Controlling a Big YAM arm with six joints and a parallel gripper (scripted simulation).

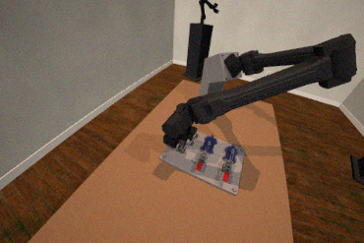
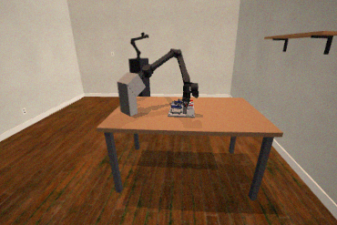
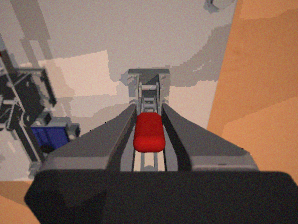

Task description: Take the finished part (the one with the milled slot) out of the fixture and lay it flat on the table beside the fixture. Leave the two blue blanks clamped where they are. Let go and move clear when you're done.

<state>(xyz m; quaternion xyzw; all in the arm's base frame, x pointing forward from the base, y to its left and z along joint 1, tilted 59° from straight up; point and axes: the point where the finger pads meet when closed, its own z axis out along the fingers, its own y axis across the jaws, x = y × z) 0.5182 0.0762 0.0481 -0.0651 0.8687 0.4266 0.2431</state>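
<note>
1. Top view: the dark arm reaches over the brown wooden table [image 1: 148,201] to the grey metal fixture plate [image 1: 173,158]. Two blue blanks [image 1: 210,144] are clamped there, red-handled clamps [image 1: 200,165] before them. The gripper [image 1: 181,147] covers the left station; the finished part is hidden.
2. Exterior view: the gripper [image 2: 187,104] points down on the fixture.
3. Wrist view: the grey fingers are closed on a red rounded clamp handle [image 3: 148,132].
</note>
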